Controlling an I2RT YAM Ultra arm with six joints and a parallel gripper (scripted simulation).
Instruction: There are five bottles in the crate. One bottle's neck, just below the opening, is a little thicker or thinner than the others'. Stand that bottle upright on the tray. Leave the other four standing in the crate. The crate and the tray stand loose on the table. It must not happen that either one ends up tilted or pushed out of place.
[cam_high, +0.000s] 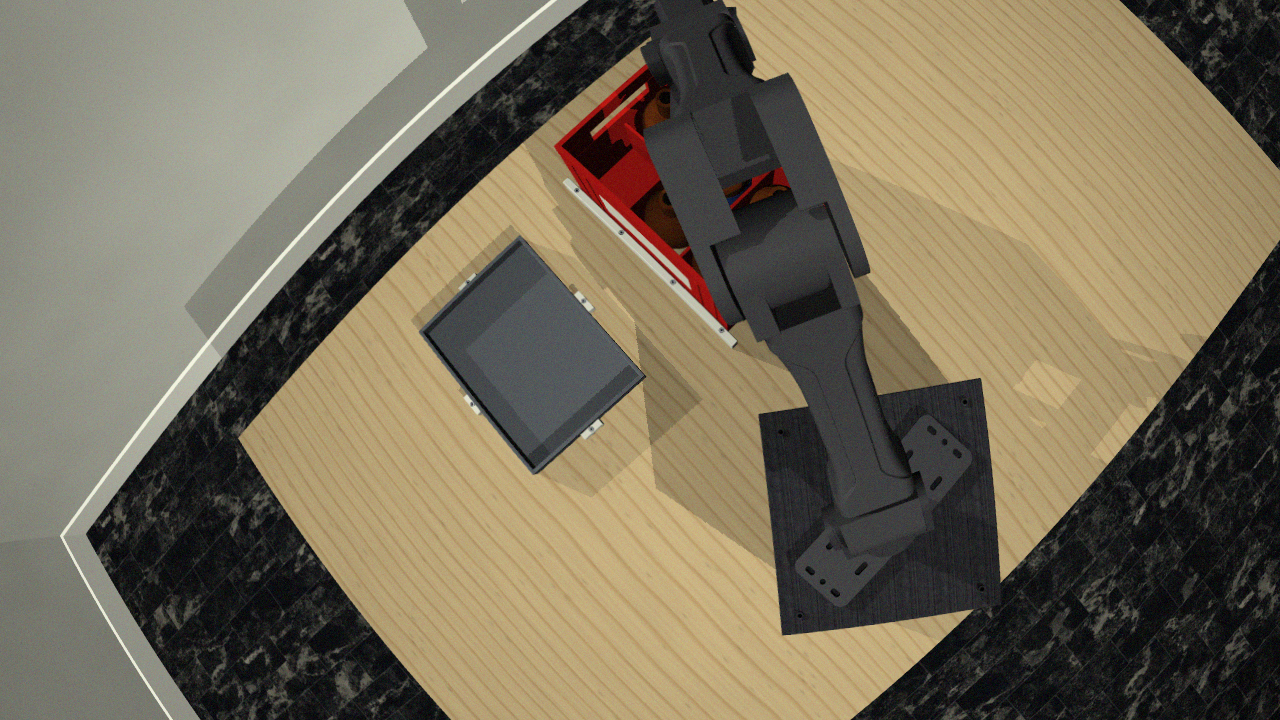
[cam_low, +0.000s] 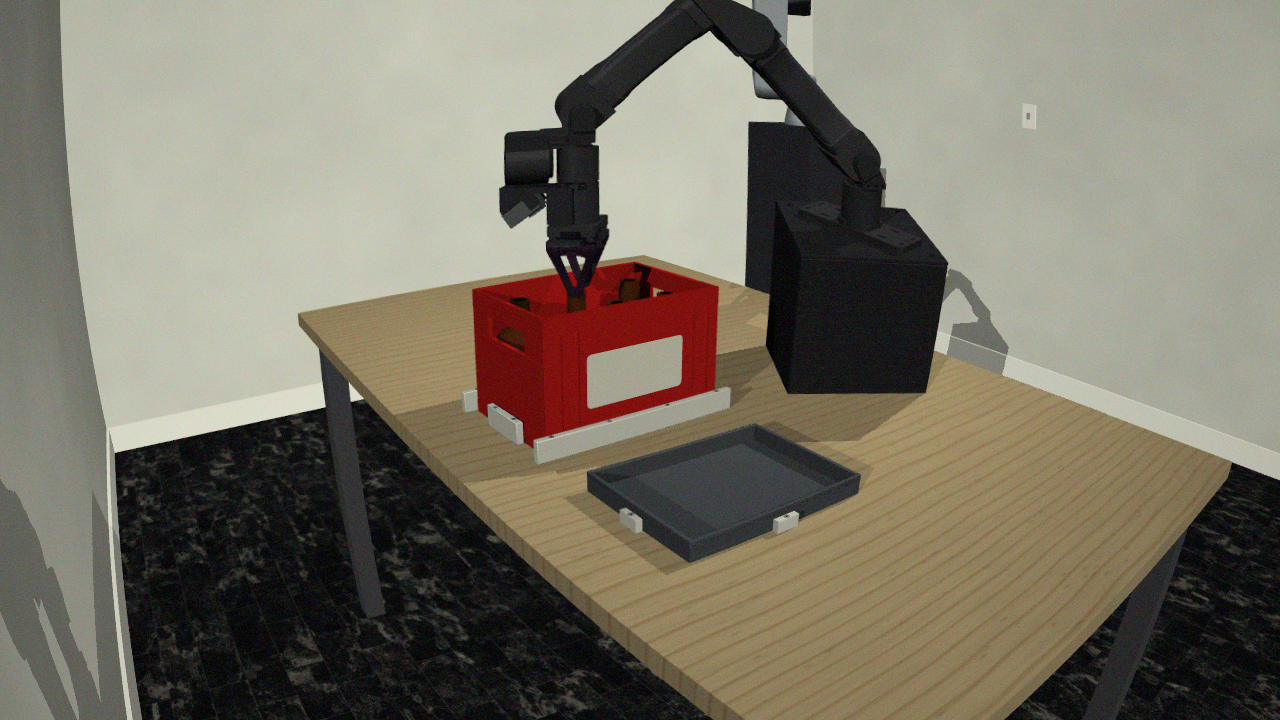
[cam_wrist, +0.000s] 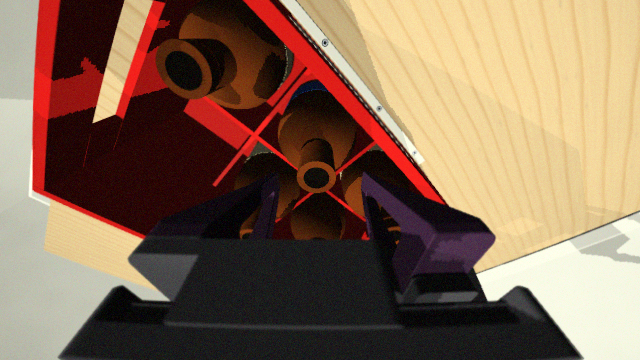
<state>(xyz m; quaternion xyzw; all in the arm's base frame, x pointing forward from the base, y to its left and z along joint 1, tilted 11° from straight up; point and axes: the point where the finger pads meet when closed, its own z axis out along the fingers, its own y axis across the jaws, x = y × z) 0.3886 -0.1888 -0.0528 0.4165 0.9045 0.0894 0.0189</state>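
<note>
Matt, plastic-looking red crate (cam_high: 637, 238) (cam_low: 626, 358) (cam_wrist: 345, 82) on a pale wood-grained table (cam_high: 375, 501) (cam_low: 966, 501) (cam_wrist: 530, 75).

From up above, the top view peers almost straight down, far enough back to take in most of the wooden table (cam_high: 375, 465) (cam_low: 895, 555) (cam_wrist: 500, 100). The exterior one stands off to the side, at the tray's end — looking slantwise down across the table toward the walls. Closest of all, the wrist view sits just over the red crate (cam_high: 586, 174) (cam_low: 626, 358) (cam_wrist: 41, 125), facing down past the gripper (cam_low: 577, 288) (cam_wrist: 320, 200) into it. All three share the crate; only top and exterior share the whole tray (cam_high: 537, 358) (cam_low: 716, 488).
</note>
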